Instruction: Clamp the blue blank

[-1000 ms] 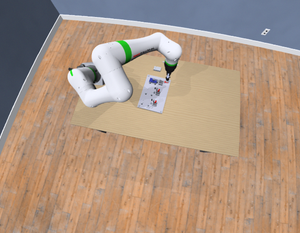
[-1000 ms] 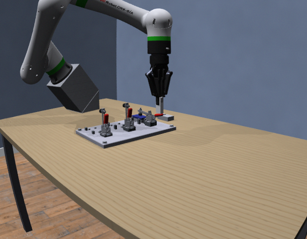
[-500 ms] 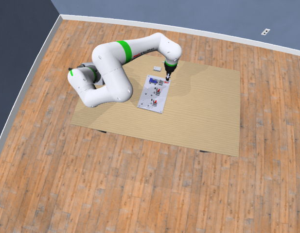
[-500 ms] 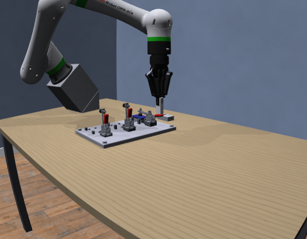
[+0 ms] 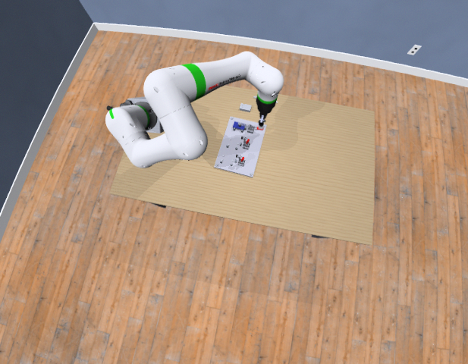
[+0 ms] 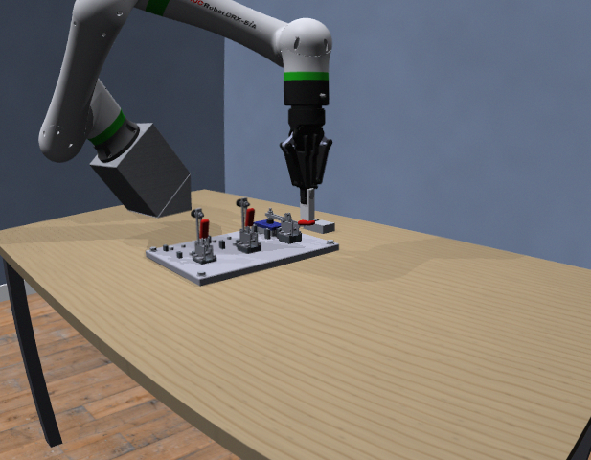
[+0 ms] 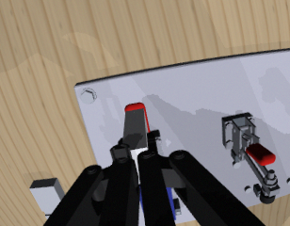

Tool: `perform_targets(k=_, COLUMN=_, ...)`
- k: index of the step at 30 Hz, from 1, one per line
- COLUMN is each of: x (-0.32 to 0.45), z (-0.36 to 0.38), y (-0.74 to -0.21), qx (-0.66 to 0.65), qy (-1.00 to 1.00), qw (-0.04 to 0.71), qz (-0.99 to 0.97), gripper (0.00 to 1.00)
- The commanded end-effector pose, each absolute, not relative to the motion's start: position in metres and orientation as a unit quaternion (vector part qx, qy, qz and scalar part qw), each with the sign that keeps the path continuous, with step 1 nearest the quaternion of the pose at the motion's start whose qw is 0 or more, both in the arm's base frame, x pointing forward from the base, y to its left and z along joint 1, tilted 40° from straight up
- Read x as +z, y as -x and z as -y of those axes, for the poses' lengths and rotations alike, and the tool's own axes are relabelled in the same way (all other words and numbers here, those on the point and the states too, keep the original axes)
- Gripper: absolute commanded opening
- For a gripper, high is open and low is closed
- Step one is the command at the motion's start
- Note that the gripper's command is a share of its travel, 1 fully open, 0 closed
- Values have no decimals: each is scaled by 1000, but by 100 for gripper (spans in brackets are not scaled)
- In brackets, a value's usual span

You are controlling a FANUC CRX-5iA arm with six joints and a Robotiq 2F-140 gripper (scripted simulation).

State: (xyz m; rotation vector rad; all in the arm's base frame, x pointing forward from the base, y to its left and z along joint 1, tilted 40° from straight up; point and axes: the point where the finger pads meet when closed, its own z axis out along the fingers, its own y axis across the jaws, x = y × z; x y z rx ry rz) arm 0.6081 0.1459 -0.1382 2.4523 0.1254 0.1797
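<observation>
The black two-finger hand [image 6: 306,195] points straight down with its fingers pressed together and nothing between them, tips on the red-gripped clamp handle [image 6: 306,221] at the far nest. That handle lies almost level, so this looks like the locking push. The blue-coated rectangular blank [image 6: 267,223] sits in that nest under the clamp bar. The plain grey finished block [image 6: 323,226] lies flat on the pale wooden counter [image 6: 384,316], just beyond the grey fixture plate [image 6: 245,258]. From here I can't tell whether the handle is past dead centre and on its stop. Next comes a firm downward press until it seats, then a straight lift away. The white arm [image 6: 220,19] carries red and black lettering; only "Robot CRX-5iA" is readable.
</observation>
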Motion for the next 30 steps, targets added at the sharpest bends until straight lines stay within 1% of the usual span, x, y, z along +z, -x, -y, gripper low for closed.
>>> perform_targets(k=1, x=-138, z=-146, y=-608, qx=69, qy=-939, qw=333, qz=-48, gripper=0)
perform_targets(k=30, x=-140, z=-145, y=-609, qx=69, qy=-939, qw=333, qz=-48, gripper=0)
